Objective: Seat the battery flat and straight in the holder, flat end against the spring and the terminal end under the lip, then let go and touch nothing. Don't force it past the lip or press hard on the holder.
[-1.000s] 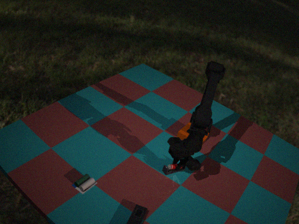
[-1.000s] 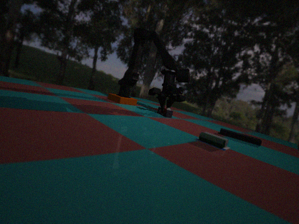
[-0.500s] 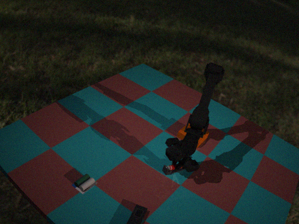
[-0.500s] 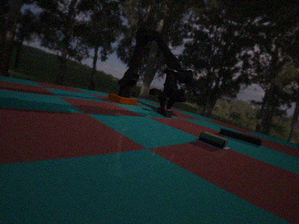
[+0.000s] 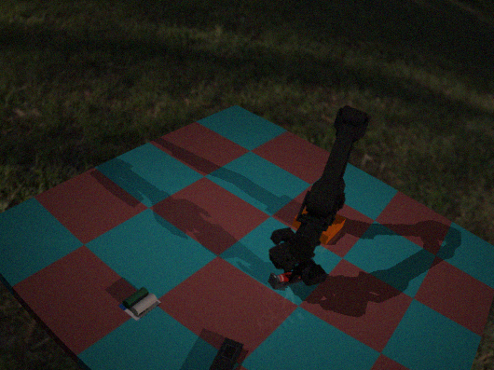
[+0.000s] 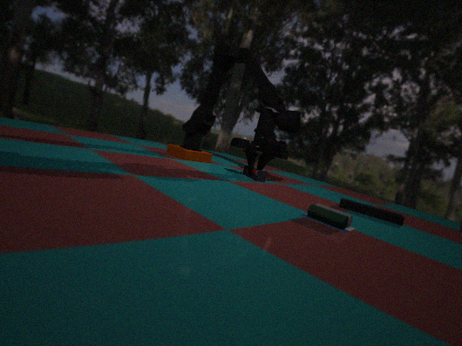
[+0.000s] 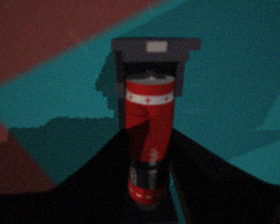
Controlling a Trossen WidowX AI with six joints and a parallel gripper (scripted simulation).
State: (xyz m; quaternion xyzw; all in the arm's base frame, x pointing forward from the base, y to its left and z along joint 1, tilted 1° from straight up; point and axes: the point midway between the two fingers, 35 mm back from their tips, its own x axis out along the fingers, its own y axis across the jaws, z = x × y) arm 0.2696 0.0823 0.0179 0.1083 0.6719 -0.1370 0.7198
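Note:
A red battery (image 7: 150, 115) (image 5: 282, 278) with white and black bands lies lengthwise over the dark grey holder (image 7: 131, 46) (image 5: 274, 282) (image 6: 261, 176). In the wrist view its grey terminal end is just short of the holder's raised lip end, and the terminal tip is in shadow there. The end face shows a little. Whether the tip is under the lip is unclear. My gripper (image 7: 147, 135) (image 5: 293, 276) (image 6: 255, 167) is shut on the battery, with a dark finger on each side, low over the holder. The spring and the battery's flat end are too dark to judge.
A green cylinder (image 5: 136, 297) (image 6: 327, 216) and a white cylinder (image 5: 145, 305) lie side by side on a small base. A black block (image 5: 227, 353) (image 6: 370, 212) lies near them. The arm's orange base (image 5: 334, 231) (image 6: 189, 154) stands behind the gripper.

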